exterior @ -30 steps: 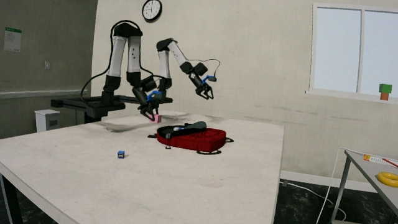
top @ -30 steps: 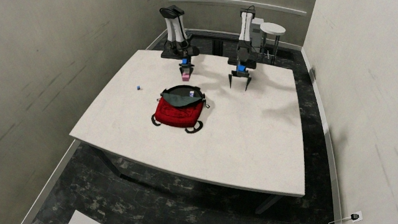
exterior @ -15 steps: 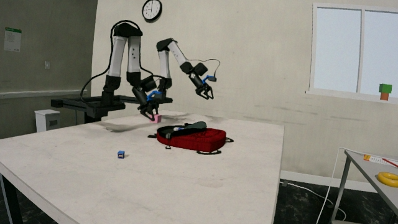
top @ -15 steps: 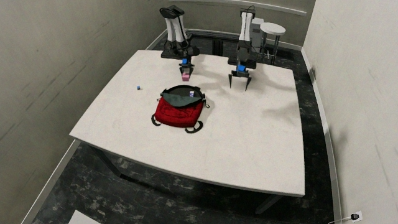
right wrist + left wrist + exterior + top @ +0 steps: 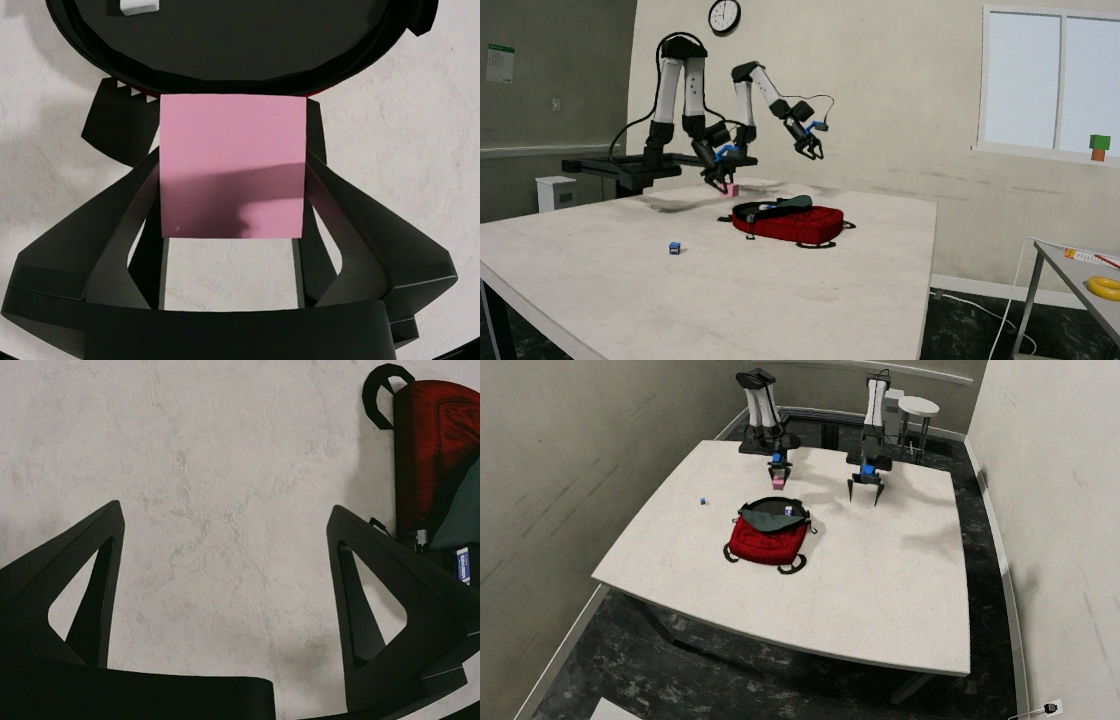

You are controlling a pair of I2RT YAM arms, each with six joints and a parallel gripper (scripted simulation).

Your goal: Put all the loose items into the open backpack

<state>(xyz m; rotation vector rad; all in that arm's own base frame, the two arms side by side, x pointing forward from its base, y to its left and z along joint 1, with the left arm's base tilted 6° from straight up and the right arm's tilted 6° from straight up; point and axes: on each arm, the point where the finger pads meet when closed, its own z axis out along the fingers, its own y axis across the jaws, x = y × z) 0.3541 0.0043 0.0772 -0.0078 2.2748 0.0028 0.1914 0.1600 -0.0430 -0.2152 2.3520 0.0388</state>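
Pale walls and a dark, mottled floor surround a whitish table [image 5: 880, 585] [image 5: 780, 300] [image 5: 232, 437] [image 5: 411, 155] in the top view. Near its middle lies a red backpack [image 5: 767, 545] [image 5: 815, 225] [image 5: 411, 456] [image 5: 240, 87], its dark green flap [image 5: 772, 522] [image 5: 797, 201] [image 5: 461, 503] across part of the opening. An eraser [image 5: 788, 510] [image 5: 766, 206] [image 5: 463, 565] [image 5: 139, 6] is inside, just beside the flap's edge. Well apart from the bag, a small blue cube [image 5: 703, 501] [image 5: 674, 248] rests on the table. The right gripper [image 5: 779, 484] [image 5: 728, 188] [image 5: 231, 151] has a pink block [image 5: 778, 483] [image 5: 731, 190] [image 5: 232, 166] near the bag's open end, while the left gripper [image 5: 863, 502] [image 5: 818, 158] [image 5: 226, 513] hangs off to the side with its fingers spread and nothing between them

From the exterior, a clock [image 5: 724, 16] and a window [image 5: 1025, 80] show on the wall. The bag lies flat, with the cube outside it on the table. Whether the pink block touches the table, I cannot tell

In the left wrist view, the jaws stand nearly as wide as they go, with only bare tabletop between the fingertips. Part of the bag shows at the right edge, with the eraser's blue and white sleeve partly behind a finger

In the right wrist view, the jaws stand about half open, clamped on two opposite sides of the pink block. Beyond it is the bag's black rim, and the eraser's white end lies on the dark lining
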